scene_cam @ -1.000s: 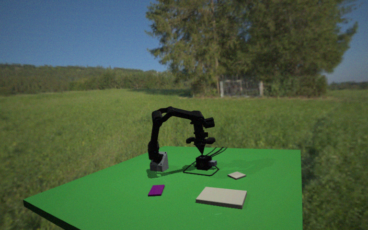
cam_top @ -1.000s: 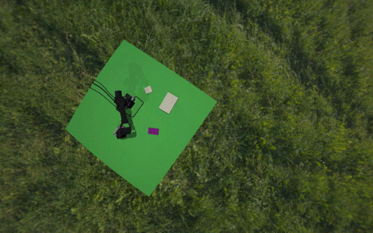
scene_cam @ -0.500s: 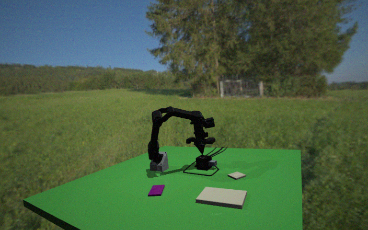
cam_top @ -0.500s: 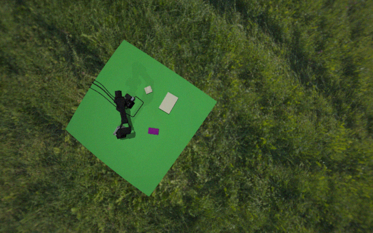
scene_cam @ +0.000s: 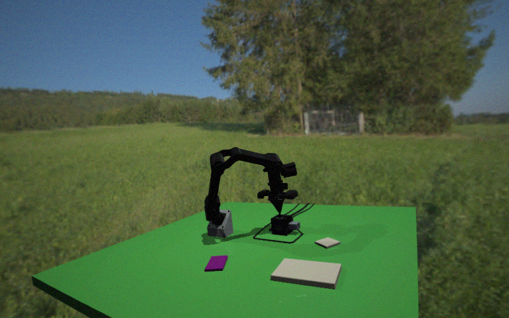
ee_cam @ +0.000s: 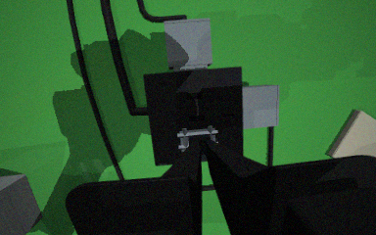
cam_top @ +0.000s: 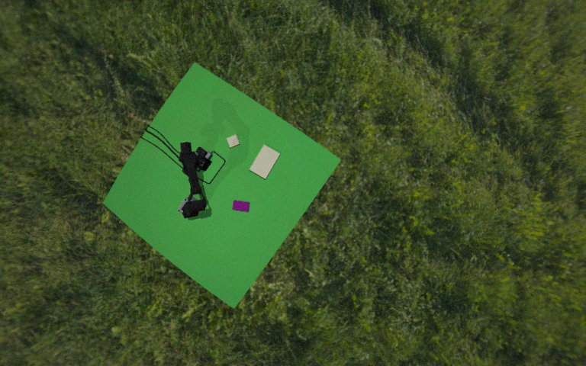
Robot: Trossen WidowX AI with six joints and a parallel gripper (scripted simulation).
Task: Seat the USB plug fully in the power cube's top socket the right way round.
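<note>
The black power cube [scene_cam: 279, 226] [ee_cam: 164, 93] stands on the green table. A pale metal frame [ee_cam: 197, 132], seemingly the top socket's rim, shows on its top in the wrist view, just beyond the fingertips. My gripper [scene_cam: 279, 214] [ee_cam: 202, 147] points straight down with its tips at the cube's top. Its fingers are together, shut on the USB plug, which is mostly hidden by the dark fingertips. How deep the plug sits and which way round it is cannot be made out.
Grey blocks [ee_cam: 188, 43] [ee_cam: 260, 107] sit against two sides of the cube. Black cables [ee_cam: 90, 98] run around it. A small beige tile [cam_top: 233, 141] [scene_cam: 327, 242], a larger beige slab [cam_top: 265, 162] [scene_cam: 307, 271] and a purple block [cam_top: 241, 206] [scene_cam: 216, 262] lie on the table.
</note>
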